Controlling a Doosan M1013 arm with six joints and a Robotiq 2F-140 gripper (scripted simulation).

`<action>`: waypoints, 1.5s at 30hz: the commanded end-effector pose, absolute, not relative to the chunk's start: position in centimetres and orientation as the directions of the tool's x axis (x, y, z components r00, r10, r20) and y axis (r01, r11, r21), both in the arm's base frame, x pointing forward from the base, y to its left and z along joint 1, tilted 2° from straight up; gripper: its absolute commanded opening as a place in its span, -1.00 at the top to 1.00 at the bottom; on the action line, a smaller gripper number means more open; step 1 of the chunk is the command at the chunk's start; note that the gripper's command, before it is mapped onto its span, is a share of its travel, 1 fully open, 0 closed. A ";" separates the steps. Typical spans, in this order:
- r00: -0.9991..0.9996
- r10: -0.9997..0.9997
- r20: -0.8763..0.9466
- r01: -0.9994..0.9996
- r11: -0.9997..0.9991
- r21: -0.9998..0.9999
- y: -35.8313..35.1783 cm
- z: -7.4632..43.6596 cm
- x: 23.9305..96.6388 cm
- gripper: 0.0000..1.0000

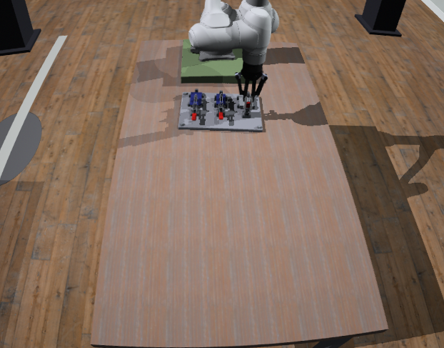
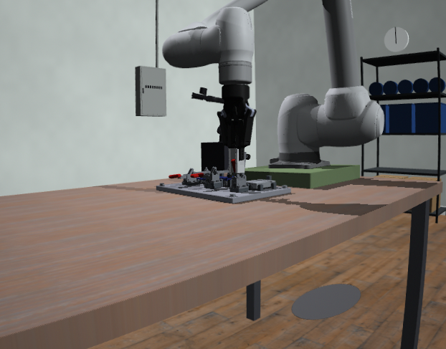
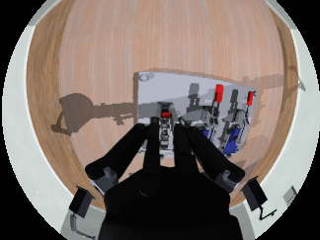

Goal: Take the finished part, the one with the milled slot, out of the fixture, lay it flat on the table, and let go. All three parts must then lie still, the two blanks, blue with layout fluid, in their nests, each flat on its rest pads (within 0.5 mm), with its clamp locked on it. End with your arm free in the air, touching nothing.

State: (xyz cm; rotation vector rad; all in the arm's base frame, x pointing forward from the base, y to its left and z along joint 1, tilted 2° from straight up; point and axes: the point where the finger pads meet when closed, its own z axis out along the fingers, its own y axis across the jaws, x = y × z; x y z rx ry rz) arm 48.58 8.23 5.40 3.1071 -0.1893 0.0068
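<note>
The fixture plate point(image 1: 237, 126) point(image 2: 219, 196) point(image 3: 160, 88) holds three nests. Two blue blanks, an outer one point(image 1: 195, 98) point(image 3: 231, 143) and a middle one point(image 1: 220, 99) point(image 3: 205, 133), sit in theirs under clamps whose red handles, outer point(image 1: 193, 116) point(image 3: 250, 98) and middle point(image 1: 220, 115) point(image 3: 218, 93), lie low. The grey finished part point(image 2: 262, 183) is in the third nest; its slot cannot be made out. That nest's red clamp handle point(image 1: 248, 104) point(image 2: 233, 165) point(image 3: 166, 115) stands roughly upright. My gripper point(image 1: 249, 95) point(image 2: 237, 163) point(image 3: 165, 114) is nearly closed, holding nothing, its fingertips low at this clamp and partly hiding it.
The wooden table point(image 1: 237, 228) point(image 2: 125, 240) extends in front of the plate. The green base block point(image 1: 206, 71) point(image 2: 285, 178) stands behind it. The middle clamp stands close beside the gripper. Shadows of the arm fall across the plate and table.
</note>
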 end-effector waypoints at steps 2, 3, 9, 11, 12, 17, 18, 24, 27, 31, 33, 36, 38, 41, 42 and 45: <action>0.993 -0.121 0.006 -0.121 -0.992 0.028 8.2 5.4 48.6 0.77; 0.993 -0.121 0.006 -0.121 -0.992 0.028 8.2 5.4 48.6 0.77; 0.993 -0.121 0.006 -0.121 -0.992 0.028 8.2 5.4 48.6 0.77; 0.993 -0.121 0.006 -0.121 -0.992 0.028 8.2 5.4 48.5 0.77; 0.993 -0.121 0.006 -0.121 -0.992 0.028 8.2 5.4 48.5 0.77; 0.993 -0.121 0.006 -0.121 -0.992 0.028 8.2 5.4 48.5 0.77; 0.993 -0.121 0.006 -0.121 -0.992 0.028 8.2 5.4 48.5 0.77; 0.993 -0.121 0.005 -0.121 -0.992 0.028 8.2 5.4 48.5 0.77; 0.993 -0.121 0.005 -0.121 -0.992 0.028 8.2 5.4 48.5 0.77; 0.993 -0.121 0.005 -0.121 -0.992 0.028 8.2 5.4 48.5 0.77; 0.993 -0.121 0.005 -0.121 -0.992 0.028 8.2 5.4 48.4 0.77; 0.993 -0.121 0.005 -0.121 -0.992 0.028 8.3 5.4 48.3 0.77; 0.993 -0.121 0.005 -0.121 -0.992 0.028 8.3 5.4 48.3 0.77; 0.993 -0.121 0.005 -0.121 -0.992 0.028 8.3 5.4 48.2 0.77; 0.993 -0.121 0.005 -0.121 -0.992 0.028 8.3 5.4 48.1 0.77; 0.993 -0.121 0.005 -0.121 -0.992 0.028 8.3 5.4 48.1 0.77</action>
